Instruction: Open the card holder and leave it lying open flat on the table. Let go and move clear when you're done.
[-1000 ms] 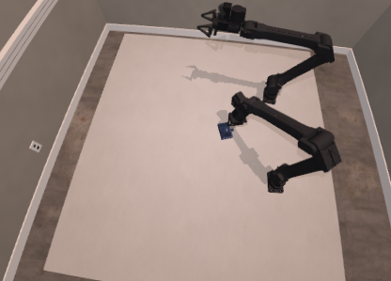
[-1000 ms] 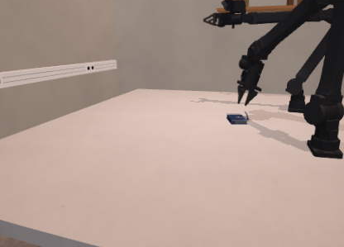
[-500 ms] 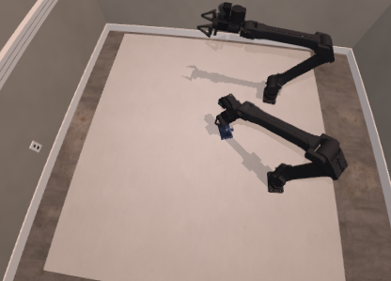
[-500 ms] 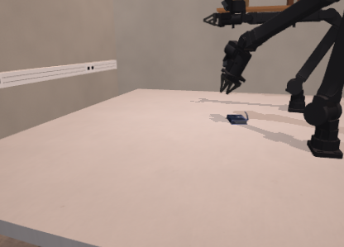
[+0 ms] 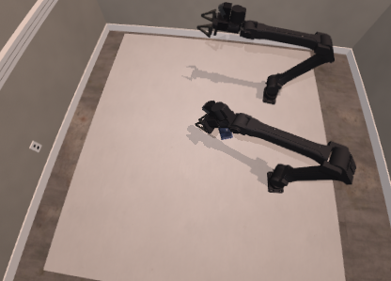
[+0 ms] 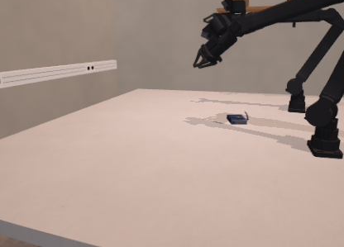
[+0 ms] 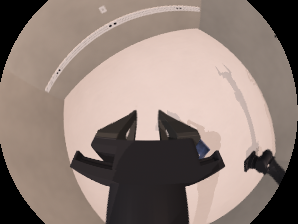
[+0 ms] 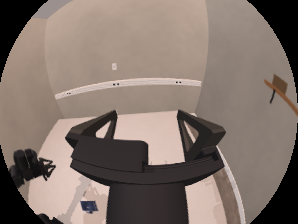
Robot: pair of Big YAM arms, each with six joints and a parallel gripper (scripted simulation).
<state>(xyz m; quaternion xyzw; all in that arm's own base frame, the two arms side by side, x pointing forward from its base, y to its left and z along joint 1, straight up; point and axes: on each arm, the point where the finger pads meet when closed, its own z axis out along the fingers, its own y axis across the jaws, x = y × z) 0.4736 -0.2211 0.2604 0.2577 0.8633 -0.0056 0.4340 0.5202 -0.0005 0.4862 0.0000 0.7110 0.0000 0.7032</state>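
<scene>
The card holder [image 5: 226, 133] is a small dark blue case lying on the table under the left arm's wrist. In the exterior view it [image 6: 237, 119] lies low on the table, with a thin edge sticking up at its far side. My left gripper [image 6: 203, 63] hangs well above the table and clear of the holder. Its fingers stand a narrow gap apart with nothing between them. A corner of the holder [image 7: 202, 148] shows behind it. My right gripper [image 5: 205, 23] is wide open and empty, high over the table's far edge. The right wrist view shows the holder [image 8: 88, 205] far below.
A raised white rim [image 5: 70, 115] runs around the table. The two arm bases [image 5: 277, 180] [image 5: 269, 97] stand on one side of the table. A white wall rail [image 6: 58, 72] and a wooden shelf [image 6: 236, 3] are beyond the table.
</scene>
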